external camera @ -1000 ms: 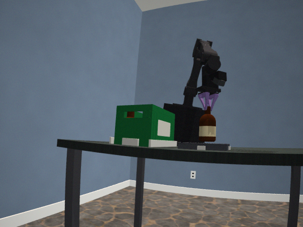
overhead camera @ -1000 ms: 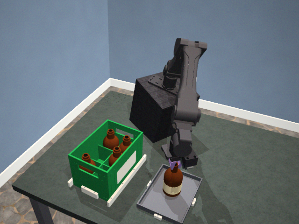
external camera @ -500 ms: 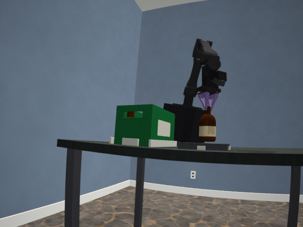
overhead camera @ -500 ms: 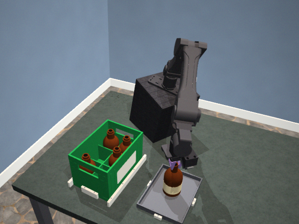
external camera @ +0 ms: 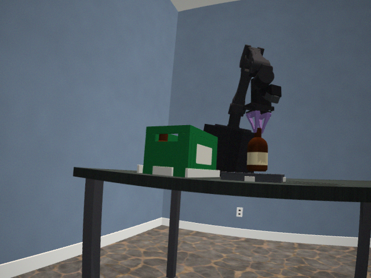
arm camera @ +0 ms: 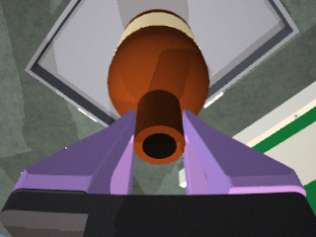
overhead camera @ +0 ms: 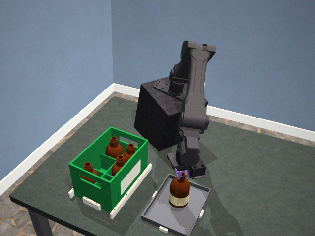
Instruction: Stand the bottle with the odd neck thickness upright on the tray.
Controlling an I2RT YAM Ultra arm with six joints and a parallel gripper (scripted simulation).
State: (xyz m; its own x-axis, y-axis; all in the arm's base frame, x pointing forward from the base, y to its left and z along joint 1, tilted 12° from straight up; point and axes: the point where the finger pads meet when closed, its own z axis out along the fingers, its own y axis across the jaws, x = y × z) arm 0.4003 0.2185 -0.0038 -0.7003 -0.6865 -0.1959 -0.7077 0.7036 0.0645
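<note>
The tool [overhead camera: 181, 173] [external camera: 259, 130] [arm camera: 159, 119] grips the neck of the bottle [overhead camera: 179, 191] [external camera: 257, 154] [arm camera: 158, 69], which hangs below it, long axis near vertical, over the tray [overhead camera: 162, 218] [external camera: 253, 175] [arm camera: 69, 30]. The coming move is likely straight down. Right of the crate [overhead camera: 92, 199] [external camera: 167, 154] [arm camera: 276, 133], it seems slightly raised, though the tray's rim leaves that gap hard to judge; the crate walls hide the other bottles' lower parts.

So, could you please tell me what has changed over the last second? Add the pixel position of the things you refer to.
Nothing has visibly changed: the gripper [overhead camera: 181, 175] [external camera: 258, 131] [arm camera: 159, 119] keeps its hold on the bottle's neck, the bottle [overhead camera: 179, 188] [external camera: 257, 146] [arm camera: 158, 64] stays upright over the tray [overhead camera: 160, 209] [external camera: 233, 176] [arm camera: 74, 54], and the crate [overhead camera: 92, 189] [external camera: 167, 155] [arm camera: 281, 133] with its four bottles looks unmoved.
</note>
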